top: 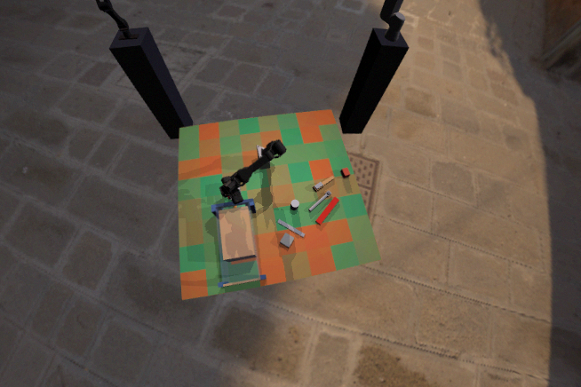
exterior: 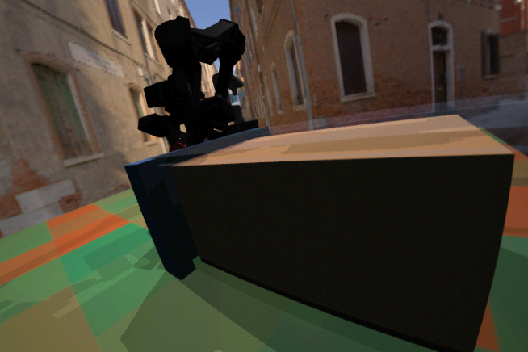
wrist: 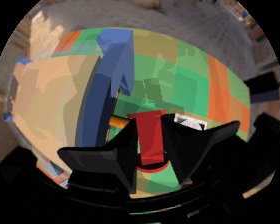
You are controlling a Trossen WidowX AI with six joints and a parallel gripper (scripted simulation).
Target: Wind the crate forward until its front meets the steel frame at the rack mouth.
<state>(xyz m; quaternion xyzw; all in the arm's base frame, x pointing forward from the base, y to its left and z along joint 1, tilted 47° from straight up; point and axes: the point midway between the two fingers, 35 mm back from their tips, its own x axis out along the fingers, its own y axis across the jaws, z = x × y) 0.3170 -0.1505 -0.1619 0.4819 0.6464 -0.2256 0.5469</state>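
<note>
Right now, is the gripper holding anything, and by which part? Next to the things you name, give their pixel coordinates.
Yes: the gripper (wrist: 145, 119) grips a red piece (wrist: 151, 136), fingers on its two long sides.

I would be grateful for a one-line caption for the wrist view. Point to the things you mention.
Fingers closed on a red handle (wrist: 151, 136) beside the blue frame (wrist: 93, 107).

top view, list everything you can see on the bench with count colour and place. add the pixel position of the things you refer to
crate (top: 237, 232) (exterior: 343, 140) (wrist: 53, 92): one, tan-topped, inside the guard cubby
steel frame (top: 233, 205) (exterior: 157, 207) (wrist: 98, 100): one, blue, cubby's mouth
bars: two, one red (top: 327, 210), one grey (top: 290, 227), right of the cubby
grey-headed tools: two, one tan-handled (top: 324, 183), one grey (top: 320, 201), beside the red bar
cylinder (top: 294, 204): one, white-topped, mid-bench
blocks: one grey (top: 287, 240), one red (top: 345, 172), near edge and right edge
arm (top: 255, 167) (exterior: 190, 70): one, black, behind the cubby
gripper (wrist: 145, 119): one, black, shut on a red handle (wrist: 151, 137)
</note>
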